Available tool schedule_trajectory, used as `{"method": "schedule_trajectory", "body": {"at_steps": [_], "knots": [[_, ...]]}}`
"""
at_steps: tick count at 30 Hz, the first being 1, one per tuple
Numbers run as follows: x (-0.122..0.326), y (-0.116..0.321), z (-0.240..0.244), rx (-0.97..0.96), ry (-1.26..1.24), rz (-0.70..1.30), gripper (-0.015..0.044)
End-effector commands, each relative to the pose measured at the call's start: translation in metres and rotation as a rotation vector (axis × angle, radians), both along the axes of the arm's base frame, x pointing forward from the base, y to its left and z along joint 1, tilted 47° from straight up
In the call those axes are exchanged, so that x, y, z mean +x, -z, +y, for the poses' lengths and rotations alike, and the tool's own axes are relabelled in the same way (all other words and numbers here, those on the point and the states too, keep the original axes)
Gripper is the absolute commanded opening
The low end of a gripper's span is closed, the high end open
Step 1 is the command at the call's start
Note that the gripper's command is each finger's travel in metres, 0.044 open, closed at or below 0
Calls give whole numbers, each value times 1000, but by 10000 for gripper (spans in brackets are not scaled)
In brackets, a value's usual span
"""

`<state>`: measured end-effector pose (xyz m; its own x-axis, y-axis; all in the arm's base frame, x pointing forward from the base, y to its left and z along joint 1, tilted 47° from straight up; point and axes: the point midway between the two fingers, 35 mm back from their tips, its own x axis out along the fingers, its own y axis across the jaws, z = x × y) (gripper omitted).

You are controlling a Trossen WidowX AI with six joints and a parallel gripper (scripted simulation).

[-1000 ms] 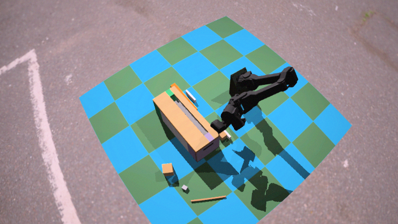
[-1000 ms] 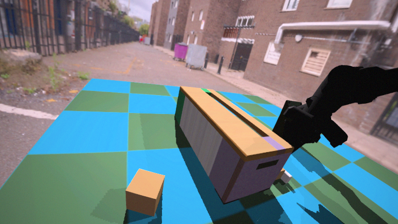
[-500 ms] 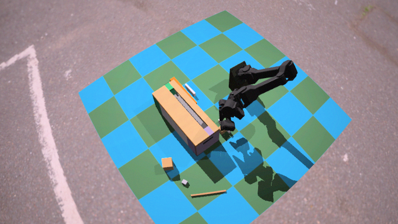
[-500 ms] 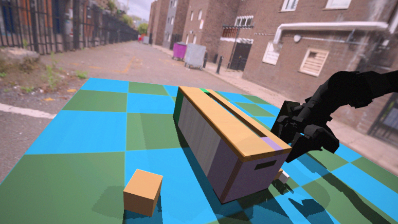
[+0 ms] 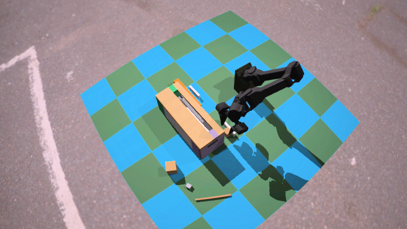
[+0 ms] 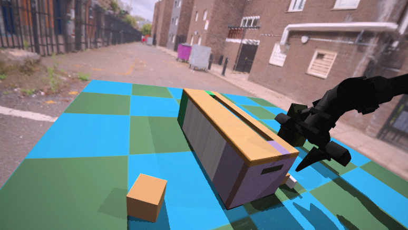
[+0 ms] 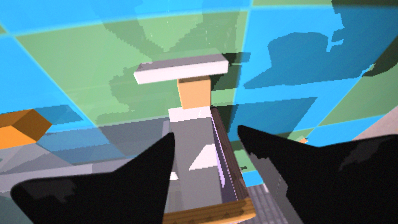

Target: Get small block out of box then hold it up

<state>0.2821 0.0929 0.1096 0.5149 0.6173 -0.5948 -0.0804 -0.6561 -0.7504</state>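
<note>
The box [image 5: 185, 116] [image 6: 234, 125] [image 7: 207, 212] stands upright, with a wooden slotted top, one purple end and one green end. A small tan block [image 5: 227, 131] [image 6: 285, 179] [image 7: 195, 93] lies outside it on the table, low beside the purple end. In the wrist view the block sits between a pale ramp lip [image 7: 190, 113] and a white bar [image 7: 182, 70]. My gripper [image 5: 226, 128] [image 6: 287, 152] [image 7: 206, 133] is partly open with nothing between its fingers. It hangs above the table near the block, close to the box's purple end. The shelf's inside is mostly hidden.
The white bar also shows in the top and exterior views [image 5: 226, 125] [image 6: 291, 182]. Another white bar [image 5: 194, 91] lies by the box's green end. A larger tan cube [image 5: 170, 166] [image 6: 146, 188], a small grey cube [image 5: 189, 186] and a thin stick [image 5: 213, 197] lie on the far side.
</note>
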Motion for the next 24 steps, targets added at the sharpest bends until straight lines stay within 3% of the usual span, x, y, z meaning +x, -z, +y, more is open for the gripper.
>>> {"method": "schedule_trajectory", "body": {"at_steps": [1,24], "knots": [[0,1,0,-28,-25,-30,285],[5,24,21,-31,-27,-25,285]]}}
